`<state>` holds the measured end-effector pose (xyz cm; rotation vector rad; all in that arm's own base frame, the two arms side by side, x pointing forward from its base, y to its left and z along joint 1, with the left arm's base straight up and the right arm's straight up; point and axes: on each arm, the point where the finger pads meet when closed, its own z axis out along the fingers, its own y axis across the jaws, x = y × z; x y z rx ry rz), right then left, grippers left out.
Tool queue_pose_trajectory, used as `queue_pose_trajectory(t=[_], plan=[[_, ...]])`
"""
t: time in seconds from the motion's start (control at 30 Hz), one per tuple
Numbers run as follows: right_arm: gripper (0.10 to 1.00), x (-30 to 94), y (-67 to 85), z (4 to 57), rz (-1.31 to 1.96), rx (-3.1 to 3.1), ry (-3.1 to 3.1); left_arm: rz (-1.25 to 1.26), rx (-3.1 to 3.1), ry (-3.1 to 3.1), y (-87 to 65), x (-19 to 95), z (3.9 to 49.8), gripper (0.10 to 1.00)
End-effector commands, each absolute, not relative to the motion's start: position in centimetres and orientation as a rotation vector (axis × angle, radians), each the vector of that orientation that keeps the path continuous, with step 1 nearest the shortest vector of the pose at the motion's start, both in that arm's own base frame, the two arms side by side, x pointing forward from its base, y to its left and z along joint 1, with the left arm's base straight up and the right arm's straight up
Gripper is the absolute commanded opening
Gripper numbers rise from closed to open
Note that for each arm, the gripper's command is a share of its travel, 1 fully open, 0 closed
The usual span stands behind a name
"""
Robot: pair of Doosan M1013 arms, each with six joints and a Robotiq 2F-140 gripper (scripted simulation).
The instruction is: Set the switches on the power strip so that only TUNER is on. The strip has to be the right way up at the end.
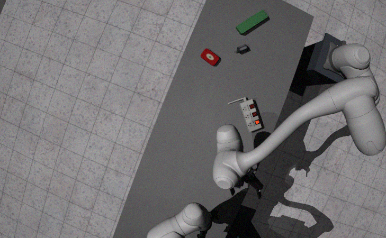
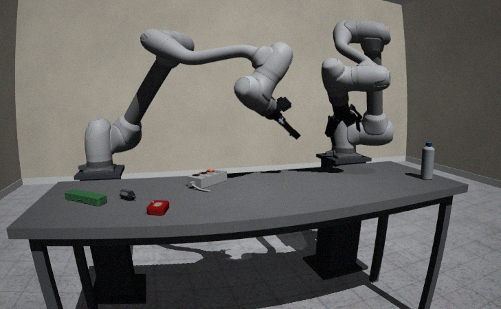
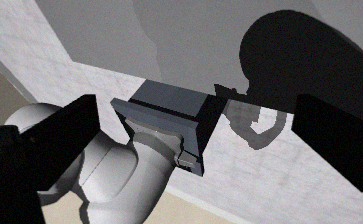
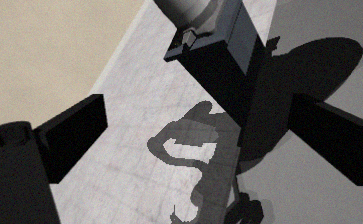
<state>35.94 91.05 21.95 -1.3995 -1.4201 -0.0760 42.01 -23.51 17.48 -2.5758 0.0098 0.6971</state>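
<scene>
A white power strip [image 1: 248, 116] [image 2: 207, 179] lies on the table, sockets and switches facing up, with its short cord [image 1: 236, 100] [image 2: 200, 188] at one end. The switch [image 1: 257, 121] [image 2: 209, 170] farthest from the cord glows orange; the middle switch [image 1: 254, 113] and the cord-end switch [image 1: 251, 106] are dark red. The labels are too small to read. My right gripper [image 1: 245, 193] [image 2: 295, 135] [image 4: 196, 110] is open and empty, above the table beyond the strip's lit end. My left gripper [image 2: 343, 128] [image 3: 195, 112] is open and empty near its own base, mostly hidden in the top view.
A green box [image 1: 252, 21] [image 2: 85, 197], a dark grey plug-like object [image 1: 243, 48] [image 2: 127, 194] and a red tin [image 1: 210, 57] [image 2: 157, 207] lie beyond the strip's cord end. A white bottle [image 2: 427, 163] with a blue cap stands at the table's other end.
</scene>
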Motion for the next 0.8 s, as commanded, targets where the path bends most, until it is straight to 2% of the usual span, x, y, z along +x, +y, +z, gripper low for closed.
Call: queue_pose_trajectory(t=[0.0,0.77], plan=[[1.000,36.0,91.1,22.1,-0.078,-1.398,-1.420,0.770,-2.590,0.167,-22.1,39.3,16.3,1.000],[1.000,36.0,91.1,22.1,-0.078,-1.398,-1.420,0.999,-2.583,0.659,-17.3,30.0,12.8,1.000]])
